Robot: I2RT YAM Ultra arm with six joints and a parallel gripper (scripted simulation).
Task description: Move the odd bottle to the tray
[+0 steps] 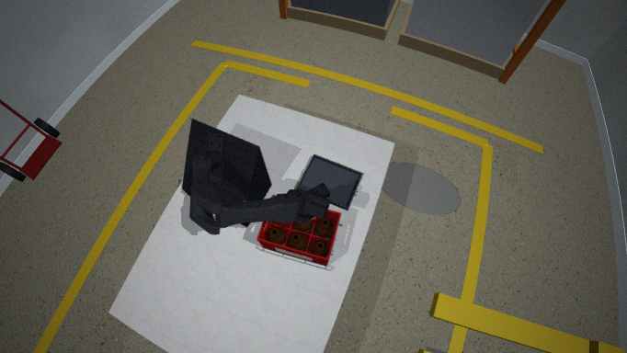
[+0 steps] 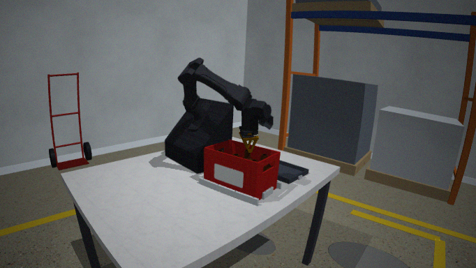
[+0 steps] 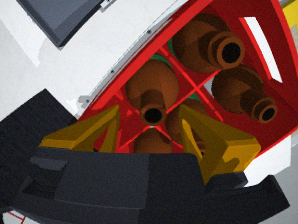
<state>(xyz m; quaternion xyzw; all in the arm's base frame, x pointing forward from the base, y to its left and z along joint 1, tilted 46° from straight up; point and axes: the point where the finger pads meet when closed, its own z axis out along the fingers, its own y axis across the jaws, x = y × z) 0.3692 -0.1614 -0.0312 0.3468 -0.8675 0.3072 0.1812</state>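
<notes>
- Wrist: fingers (image 1: 313, 219) (image 2: 248, 149) moderately wide apart, holding nothing, around one bottle's neck (image 3: 153, 106); contact unclear.
- Top: crate (image 1: 262, 242) (image 2: 258, 179) (image 3: 284, 30) and tray (image 1: 338, 165) (image 2: 291, 179) (image 3: 62, 44) near desk's (image 1: 207, 285) (image 2: 150, 195) right edge.
- Exterior: tray nearer its right corner.

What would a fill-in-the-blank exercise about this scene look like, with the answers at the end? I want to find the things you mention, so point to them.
The red plastic crate (image 1: 294, 254) (image 2: 241, 174) (image 3: 197, 86) stands on a white rectangular ____.
The shallow dark rectangular tray (image 1: 331, 181) (image 2: 292, 172) (image 3: 60, 17) lies ____ the crate.
The gripper's jaws are coloured ____.
The round-shouldered bottles (image 1: 276, 235) (image 3: 200, 42) in the crate are coloured ____.

Missing words, in order: table; beside; yellow; brown.
</notes>
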